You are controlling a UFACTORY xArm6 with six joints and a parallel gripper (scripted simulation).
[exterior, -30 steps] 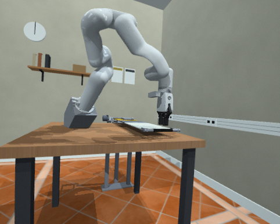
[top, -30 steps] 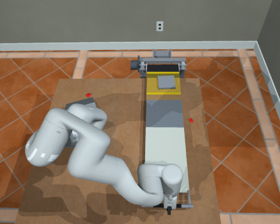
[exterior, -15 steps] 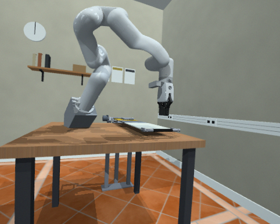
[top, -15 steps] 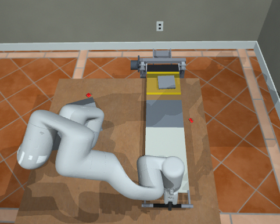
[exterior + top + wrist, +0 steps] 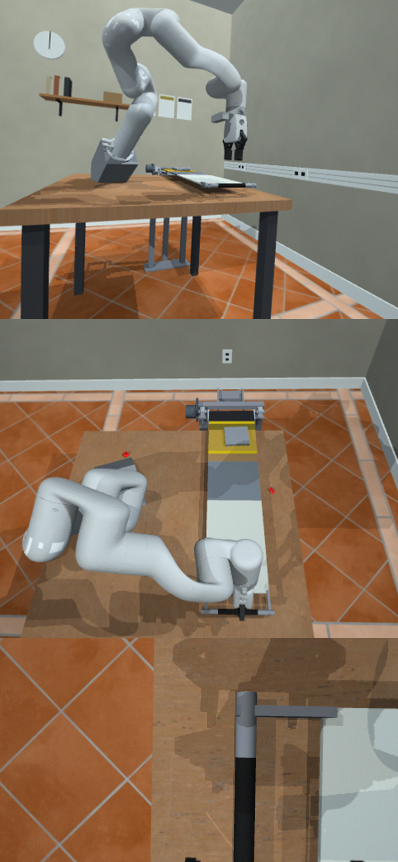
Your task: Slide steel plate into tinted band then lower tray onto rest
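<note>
The long tray [image 5: 235,526] [image 5: 206,178] [image 5: 360,788] lies low along the table. The grey steel plate [image 5: 236,435] lies flat on the yellow tinted band [image 5: 215,443] at the tray's far, hinged end. The tray's handle bar [image 5: 225,611] [image 5: 233,185] [image 5: 245,803], black in the middle with grey ends, is at the near end. My gripper [image 5: 234,154] [image 5: 272,860] is open and empty. It hangs well above the handle, clear of it. In the wrist view only its fingertips show, at the bottom edge.
A grey hinge mechanism [image 5: 229,407] stands at the tray's far end. Two small red markers [image 5: 126,454] [image 5: 271,490] lie on the wooden table [image 5: 165,455] [image 5: 144,198]. The arm's base [image 5: 113,165] sits at the left. The table edge is just beyond the handle.
</note>
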